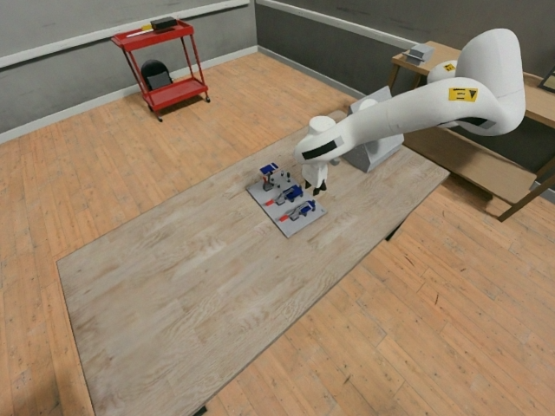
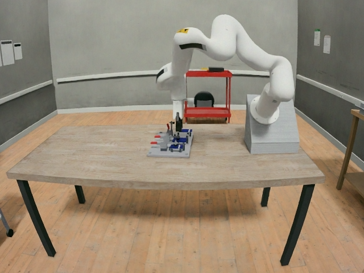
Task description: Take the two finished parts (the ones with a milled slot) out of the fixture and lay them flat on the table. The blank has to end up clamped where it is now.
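Note:
A grey fixture plate (image 1: 291,229) (image 2: 152,154) lies on the table (image 1: 179,286) (image 2: 88,158) and carries three blue parts, each with a toggle clamp. The far part (image 1: 269,168) (image 2: 186,130) has its red clamp handle (image 2: 168,125) raised. The middle part (image 1: 293,193) (image 2: 180,139) and the near part (image 1: 307,207) (image 2: 176,147) have their red handles (image 1: 269,202) (image 1: 283,217) lying low. I cannot tell which parts have a slot. My gripper (image 1: 314,190) (image 2: 178,128) points down with its fingers half apart and empty. It hangs just above the plate's robot-side edge, by the far and middle parts.
The robot's grey pedestal (image 1: 376,154) (image 2: 272,135) stands on the table's far right part. A red cart (image 1: 166,58) (image 2: 207,111) stands by the back wall. A wooden bench (image 1: 492,170) stands beside the table on the robot's side.

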Tool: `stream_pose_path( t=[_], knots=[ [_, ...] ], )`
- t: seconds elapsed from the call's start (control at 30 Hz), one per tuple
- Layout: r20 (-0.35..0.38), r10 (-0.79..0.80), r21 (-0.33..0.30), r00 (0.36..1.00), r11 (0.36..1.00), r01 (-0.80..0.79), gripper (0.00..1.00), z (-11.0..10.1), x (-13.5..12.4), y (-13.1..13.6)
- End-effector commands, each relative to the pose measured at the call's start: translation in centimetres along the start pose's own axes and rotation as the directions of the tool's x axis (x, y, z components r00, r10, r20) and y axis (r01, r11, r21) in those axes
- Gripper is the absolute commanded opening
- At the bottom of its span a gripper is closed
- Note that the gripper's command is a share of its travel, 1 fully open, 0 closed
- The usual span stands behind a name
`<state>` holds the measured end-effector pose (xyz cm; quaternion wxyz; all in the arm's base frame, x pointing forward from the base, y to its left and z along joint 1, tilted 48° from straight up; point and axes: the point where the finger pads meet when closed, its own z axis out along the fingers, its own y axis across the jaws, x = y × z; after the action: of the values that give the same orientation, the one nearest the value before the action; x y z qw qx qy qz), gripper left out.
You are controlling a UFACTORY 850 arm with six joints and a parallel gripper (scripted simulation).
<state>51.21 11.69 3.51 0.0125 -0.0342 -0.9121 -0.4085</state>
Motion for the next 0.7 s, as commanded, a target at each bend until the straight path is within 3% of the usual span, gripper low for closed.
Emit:
stream_pose_path(
  t=[0.0, 0.43, 0.67],
  knots=[
    [0.002, -0.001, 0.000, 1.000, 1.000, 0.001, 0.48, 0.3, -0.1, 0.0],
    [0.002, -0.001, 0.000, 1.000, 1.000, 0.001, 0.48, 0.3, -2.9, 0.0],
    [0.002, -0.001, 0.000, 1.000, 1.000, 0.001, 0.48, 0.3, -7.9, 0.0]
  ],
)
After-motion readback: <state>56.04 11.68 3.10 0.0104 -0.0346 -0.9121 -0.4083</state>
